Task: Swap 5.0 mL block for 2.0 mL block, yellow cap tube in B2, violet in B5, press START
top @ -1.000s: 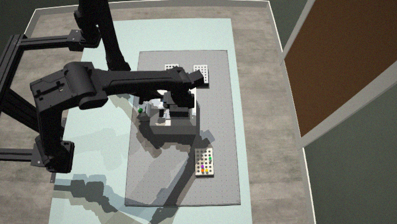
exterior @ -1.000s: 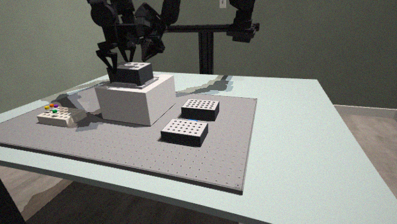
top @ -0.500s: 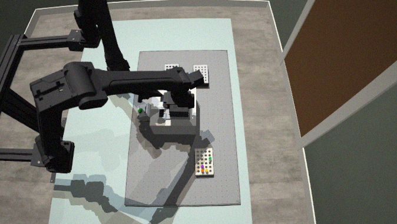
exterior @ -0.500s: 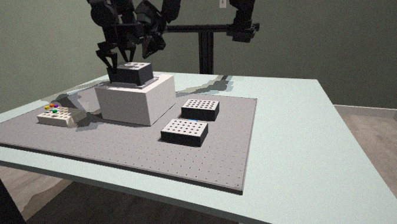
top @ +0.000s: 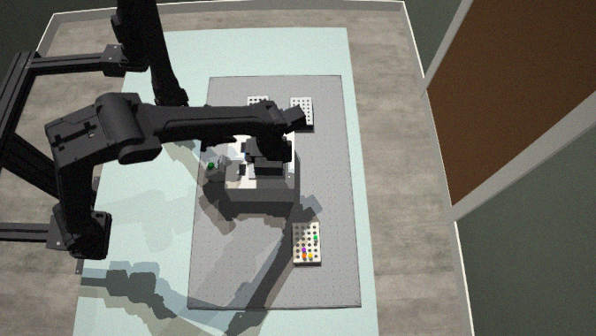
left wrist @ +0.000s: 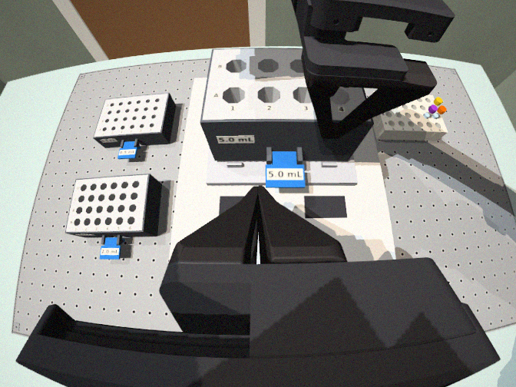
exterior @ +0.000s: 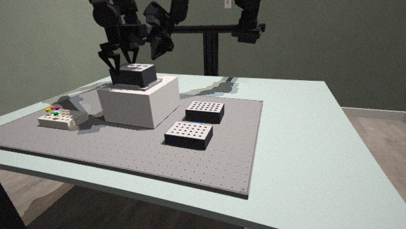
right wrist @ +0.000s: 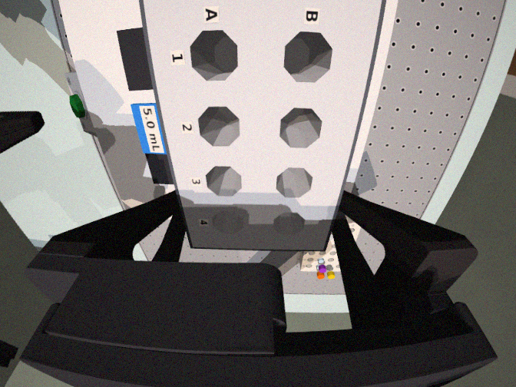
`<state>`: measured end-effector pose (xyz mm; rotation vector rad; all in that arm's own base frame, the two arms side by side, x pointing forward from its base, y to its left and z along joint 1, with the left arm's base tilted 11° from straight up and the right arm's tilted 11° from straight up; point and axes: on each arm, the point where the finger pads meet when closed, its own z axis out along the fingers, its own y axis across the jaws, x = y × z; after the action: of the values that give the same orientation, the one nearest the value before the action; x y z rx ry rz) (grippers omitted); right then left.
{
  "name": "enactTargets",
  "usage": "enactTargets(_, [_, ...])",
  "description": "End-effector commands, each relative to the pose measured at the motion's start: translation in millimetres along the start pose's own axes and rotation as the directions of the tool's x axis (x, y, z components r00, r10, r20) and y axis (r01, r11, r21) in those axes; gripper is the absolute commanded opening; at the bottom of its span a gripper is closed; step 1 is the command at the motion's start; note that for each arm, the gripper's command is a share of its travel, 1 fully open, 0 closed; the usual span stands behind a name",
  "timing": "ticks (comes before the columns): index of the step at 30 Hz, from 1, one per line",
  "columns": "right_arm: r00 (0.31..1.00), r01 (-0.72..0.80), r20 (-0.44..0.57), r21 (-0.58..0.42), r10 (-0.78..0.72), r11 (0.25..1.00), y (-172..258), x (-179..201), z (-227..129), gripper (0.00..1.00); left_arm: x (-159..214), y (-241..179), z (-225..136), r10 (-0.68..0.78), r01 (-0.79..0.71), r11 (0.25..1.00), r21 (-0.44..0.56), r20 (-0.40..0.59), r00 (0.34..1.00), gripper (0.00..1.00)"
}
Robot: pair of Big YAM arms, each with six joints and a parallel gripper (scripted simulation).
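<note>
Fingers of the left gripper (top: 234, 141) (exterior: 154, 57) (left wrist: 258, 189) (right wrist: 41, 120) are pressing together on nothing. Left of them, the 2.0 mL block (top: 257, 98) (exterior: 205, 116) (left wrist: 108, 208) is waiting on the bench. Ahead, the 5.0 mL block (top: 271, 182) (exterior: 149, 75) (left wrist: 249, 114) (right wrist: 258, 83) is sitting on the mixer (top: 240, 182) (exterior: 129, 108) (left wrist: 191, 145) (right wrist: 100, 41), so no step is looking done. The right gripper (top: 269, 165) (exterior: 124, 67) (left wrist: 322, 96) (right wrist: 258, 195) is pinching that block. Farther right, the yellow cap (top: 310, 255) (exterior: 47, 109) (left wrist: 438, 100) (right wrist: 330, 275) and violet cap (top: 303, 249) (exterior: 57, 108) (left wrist: 432, 108) (right wrist: 322, 268) are staying for later.

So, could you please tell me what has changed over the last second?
The left gripper has drawn back slightly, toward its base. Nothing was visibly taken or released: the right gripper stays clamped across the 5.0 mL block, and the rack hasn't moved.
</note>
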<state>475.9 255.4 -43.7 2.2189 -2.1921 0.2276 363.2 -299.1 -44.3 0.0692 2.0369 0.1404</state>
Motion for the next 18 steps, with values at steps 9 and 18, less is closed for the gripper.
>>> enactTargets(9, [1.000, 0.025, -0.001, -0.008, -0.025, 1.000, 3.3, -0.3, 1.3, 0.00, -9.1, -7.5, -25.8, -0.042, 0.042, 0.999, 0.031, 0.025, 0.999, 0.00])
enactTargets(18, [1.000, 0.025, -0.001, -0.008, -0.025, 1.000, 3.3, -0.3, 0.5, 0.00, 2.9, 4.7, -34.7, -0.025, 0.025, 1.000, 0.019, 0.014, 1.000, 0.00])
